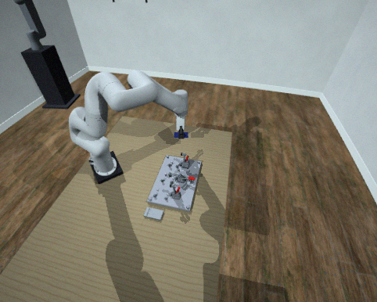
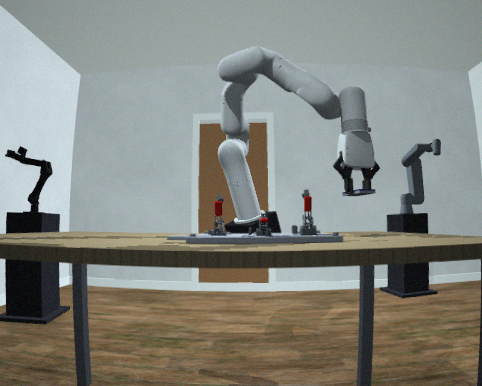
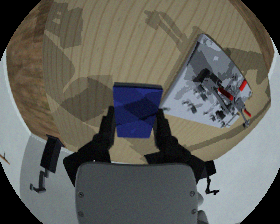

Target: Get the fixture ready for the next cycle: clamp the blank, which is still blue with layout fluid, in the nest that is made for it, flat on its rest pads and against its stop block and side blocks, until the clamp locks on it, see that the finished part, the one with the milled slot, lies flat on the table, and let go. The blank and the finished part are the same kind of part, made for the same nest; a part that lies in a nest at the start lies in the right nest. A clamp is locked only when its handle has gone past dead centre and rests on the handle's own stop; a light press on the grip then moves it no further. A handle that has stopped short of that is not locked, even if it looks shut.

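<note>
Can see a broad wooden table (image 1: 77,254) (image 2: 234,257) (image 3: 93,55), with the white arm (image 1: 136,98) (image 2: 244,180) rising from a black base (image 1: 118,172) at one side. Find two dark pedestals well away from the work: one (image 1: 50,74) (image 2: 408,250) (image 3: 52,154) under a grey arm, the other (image 2: 33,265) (image 3: 210,169) under a black one. Notice a grey fixture plate (image 1: 159,193) (image 2: 264,239) (image 3: 178,107) flat on the table, crowded with small posts and blocks. See the end effector (image 1: 181,134) (image 2: 359,191) (image 3: 135,115) pointing down beyond one end of the plate, about half open and gripping the blue blank (image 1: 177,134) (image 2: 361,192) (image 3: 138,107) by opposite edges. Find that blank up off the table, roughly level, outside every nest. See the finished part (image 1: 154,213) lying flat on the table just beside the opposite end; cannot make out its slot clearly. Count three clamps on the plate: the near one (image 1: 185,162) (image 2: 307,212) tall and closest to the blank, then the middle one (image 1: 181,179) (image 2: 264,227) with its red grip low, then the far one (image 1: 176,195) (image 2: 218,220) with its grip raised. Cannot tell which nest fits.
</note>
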{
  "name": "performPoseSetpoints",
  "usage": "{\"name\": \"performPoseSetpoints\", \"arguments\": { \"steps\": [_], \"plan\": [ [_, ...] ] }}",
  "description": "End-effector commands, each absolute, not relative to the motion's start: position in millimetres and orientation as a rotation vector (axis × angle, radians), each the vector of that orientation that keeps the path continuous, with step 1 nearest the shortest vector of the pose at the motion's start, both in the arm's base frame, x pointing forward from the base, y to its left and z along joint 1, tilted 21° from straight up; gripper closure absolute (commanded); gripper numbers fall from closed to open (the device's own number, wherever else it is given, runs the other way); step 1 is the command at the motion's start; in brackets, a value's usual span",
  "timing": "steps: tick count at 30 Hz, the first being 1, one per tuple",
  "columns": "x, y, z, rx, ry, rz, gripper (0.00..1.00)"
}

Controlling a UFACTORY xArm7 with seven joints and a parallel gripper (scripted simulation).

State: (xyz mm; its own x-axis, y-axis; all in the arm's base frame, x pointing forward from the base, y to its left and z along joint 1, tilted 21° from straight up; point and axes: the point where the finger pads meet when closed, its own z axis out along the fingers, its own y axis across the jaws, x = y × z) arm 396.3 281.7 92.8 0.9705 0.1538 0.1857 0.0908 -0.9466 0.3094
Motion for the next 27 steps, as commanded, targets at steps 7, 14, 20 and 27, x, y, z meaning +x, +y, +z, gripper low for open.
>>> {"name": "performPoseSetpoints", "arguments": {
  "steps": [7,14,20,27],
  "plan": [
    [396.8,284.0,94.8,2.829,0.108,0.317,1.00],
    [396.8,284.0,94.8,2.843,-0.098,0.348,1.00],
    [396.8,284.0,94.8,2.844,-0.172,0.359,1.00],
    [396.5,283.9,94.2,2.844,-0.172,0.359,1.00]
  ]
}}
